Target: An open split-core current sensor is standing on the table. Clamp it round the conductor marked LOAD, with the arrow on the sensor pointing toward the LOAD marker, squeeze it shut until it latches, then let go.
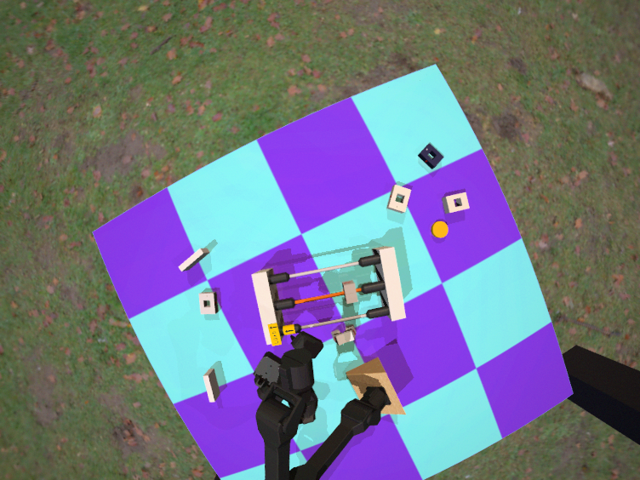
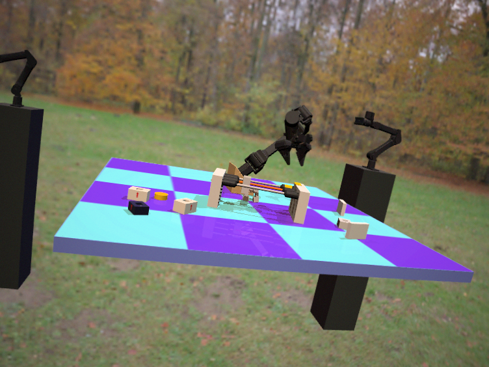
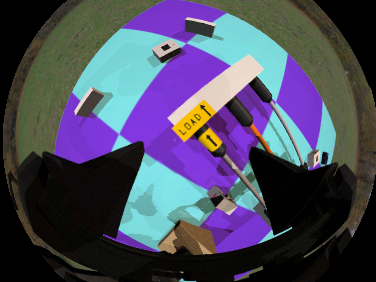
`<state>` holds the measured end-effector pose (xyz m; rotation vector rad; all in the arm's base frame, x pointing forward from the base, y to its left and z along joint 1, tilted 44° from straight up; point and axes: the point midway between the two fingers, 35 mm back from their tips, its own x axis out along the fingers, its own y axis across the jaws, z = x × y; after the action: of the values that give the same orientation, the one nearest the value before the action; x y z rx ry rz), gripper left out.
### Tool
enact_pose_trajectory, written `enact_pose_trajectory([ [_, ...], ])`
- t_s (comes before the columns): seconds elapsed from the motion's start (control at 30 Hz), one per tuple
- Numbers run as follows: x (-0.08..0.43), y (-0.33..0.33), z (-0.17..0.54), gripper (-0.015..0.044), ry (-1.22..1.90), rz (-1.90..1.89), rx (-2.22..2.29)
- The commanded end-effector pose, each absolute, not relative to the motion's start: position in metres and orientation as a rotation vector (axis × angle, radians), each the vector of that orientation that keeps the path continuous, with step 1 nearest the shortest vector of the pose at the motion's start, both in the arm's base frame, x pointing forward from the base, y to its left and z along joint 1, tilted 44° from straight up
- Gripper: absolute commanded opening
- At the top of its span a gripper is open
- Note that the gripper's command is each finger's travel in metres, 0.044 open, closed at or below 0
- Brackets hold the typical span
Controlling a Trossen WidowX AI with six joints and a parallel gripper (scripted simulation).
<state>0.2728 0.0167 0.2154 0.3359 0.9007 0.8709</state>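
Note:
The open split-core sensor (image 1: 345, 334) (image 3: 223, 201) is a small pale block with its jaw apart, on the table beside the LOAD conductor. A small red mark shows on it in the wrist view; its direction cannot be told. The LOAD conductor (image 1: 330, 321) (image 3: 239, 173) is a grey rod on the rack's near side, with nothing clamped round it. The yellow LOAD marker (image 1: 275, 334) (image 3: 194, 121) sits on the rack's left end in the top view. My gripper (image 2: 295, 164) (image 3: 199, 149) is open and empty, high above the table, fingers pointing down. Its fingertips are hidden in the top view.
The rack has two end walls (image 1: 265, 305) (image 1: 392, 285), an orange conductor (image 1: 317, 297) carrying a pale block (image 1: 350, 292), and another grey rod (image 1: 325, 269). A brown angled board (image 1: 391, 395) stands by the arm base. Pale blocks, a dark block (image 1: 431, 153) and a yellow disc (image 1: 439, 229) lie around.

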Motion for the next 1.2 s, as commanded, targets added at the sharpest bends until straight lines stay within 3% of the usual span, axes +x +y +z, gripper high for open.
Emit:
enact_pose_trajectory([
  [0.0, 0.274, 0.017, 0.216, 0.044, 0.896, 0.876, 0.342],
  [0.37, 0.274, 0.015, 0.214, 0.044, 0.905, 0.871, 0.346],
  [0.73, 0.215, -0.032, 0.065, 0.044, 1.491, 0.562, 0.623],
  [1.17, 0.209, -0.027, 0.049, 0.044, 1.527, 0.543, 0.638],
])
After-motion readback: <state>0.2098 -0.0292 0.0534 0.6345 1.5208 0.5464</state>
